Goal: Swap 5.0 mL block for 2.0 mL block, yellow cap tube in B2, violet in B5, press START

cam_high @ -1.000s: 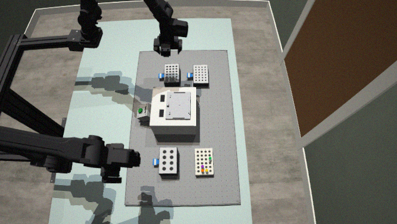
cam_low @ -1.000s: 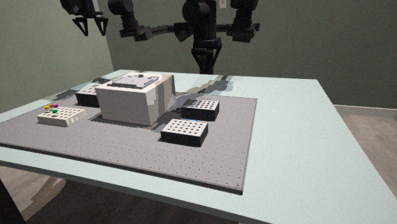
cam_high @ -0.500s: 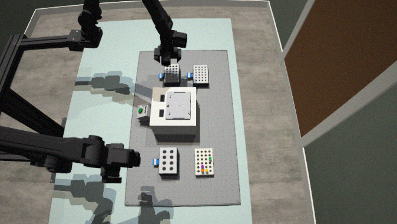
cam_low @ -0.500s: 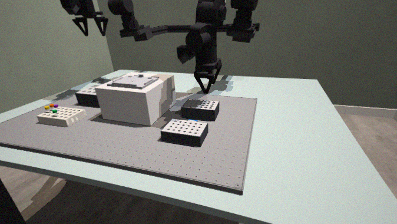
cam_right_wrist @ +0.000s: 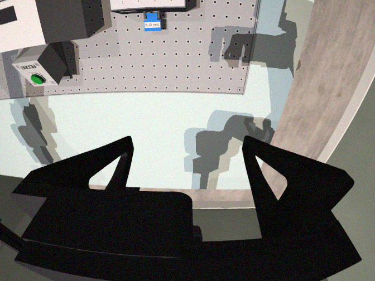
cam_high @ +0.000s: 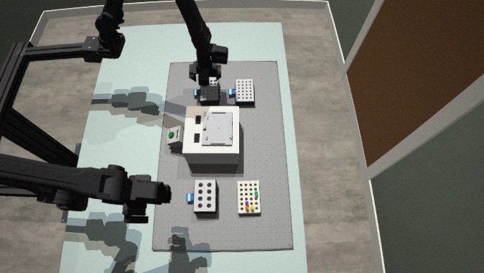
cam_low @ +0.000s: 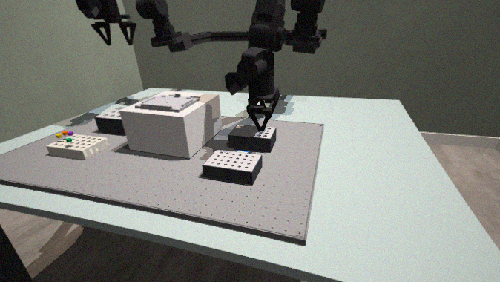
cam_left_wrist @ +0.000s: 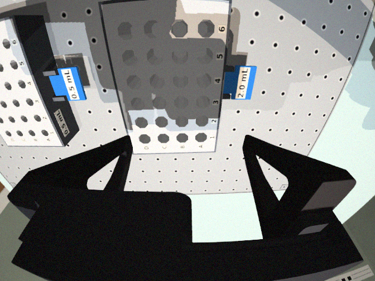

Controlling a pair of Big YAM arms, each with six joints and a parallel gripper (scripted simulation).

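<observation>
Fingers of our left gripper (cam_high: 205, 82) (cam_low: 260, 129) (cam_left_wrist: 187, 141) stand spread with nothing between them, above our 2.0 mL block (cam_high: 210, 94) (cam_low: 252, 138) (cam_left_wrist: 172, 75). Beside it we see the 0.5 mL block (cam_high: 245, 90) (cam_low: 232, 163) (cam_left_wrist: 27, 90), then the mixer (cam_high: 190, 147) (cam_low: 159, 130) (cam_right_wrist: 18, 30), its plate (cam_high: 217, 128) (cam_low: 168, 102) bare. Our right gripper (cam_low: 119, 44) (cam_right_wrist: 187, 141), also spread, hangs well apart from the 5.0 mL block (cam_high: 205, 195) (cam_low: 110, 124) (cam_right_wrist: 148, 4) on the bench.

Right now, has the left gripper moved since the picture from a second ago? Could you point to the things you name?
Yes: the left gripper (cam_low: 260, 129) (cam_left_wrist: 187, 141) has come down, its fingers going from above the bench's far edge to the 2.0 mL block (cam_low: 240, 142) (cam_left_wrist: 174, 90).
</observation>
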